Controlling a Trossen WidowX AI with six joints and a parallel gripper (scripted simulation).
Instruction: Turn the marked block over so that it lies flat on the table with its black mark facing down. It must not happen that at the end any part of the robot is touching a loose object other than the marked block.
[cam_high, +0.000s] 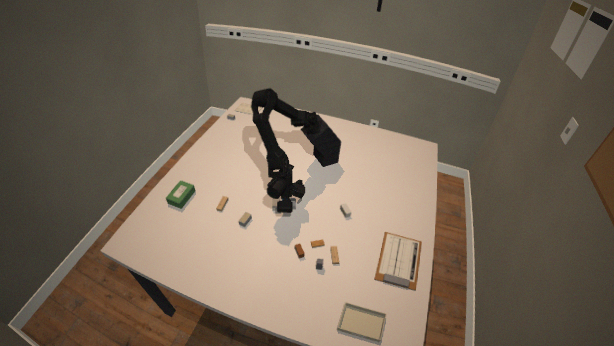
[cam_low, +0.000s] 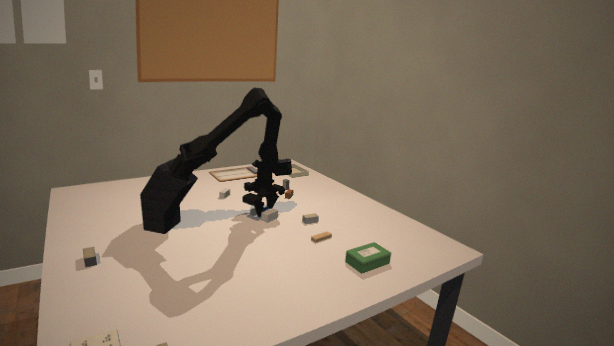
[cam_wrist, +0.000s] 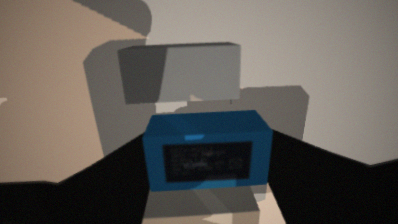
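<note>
The marked block (cam_wrist: 207, 157) is blue and lies on the table with its black mark (cam_wrist: 207, 162) facing up towards the wrist camera. My gripper (cam_wrist: 204, 137) reaches down over it, and the two black fingers press against its left and right sides, shut on it. A grey block (cam_wrist: 180, 72) lies just beyond the blue one, close to it. In the top view the gripper (cam_high: 284, 205) is low at the table's middle and hides the block. In the exterior view the gripper (cam_low: 260, 206) stands right beside the grey block (cam_low: 270, 215).
A green box (cam_high: 180, 194) and two tan blocks (cam_high: 222, 203) (cam_high: 245, 218) lie to the left. A grey block (cam_high: 345, 210) lies to the right. Several small blocks (cam_high: 317, 250), a clipboard (cam_high: 398, 260) and a tray (cam_high: 362, 322) lie nearer the front. The arm's base (cam_high: 325, 142) stands behind.
</note>
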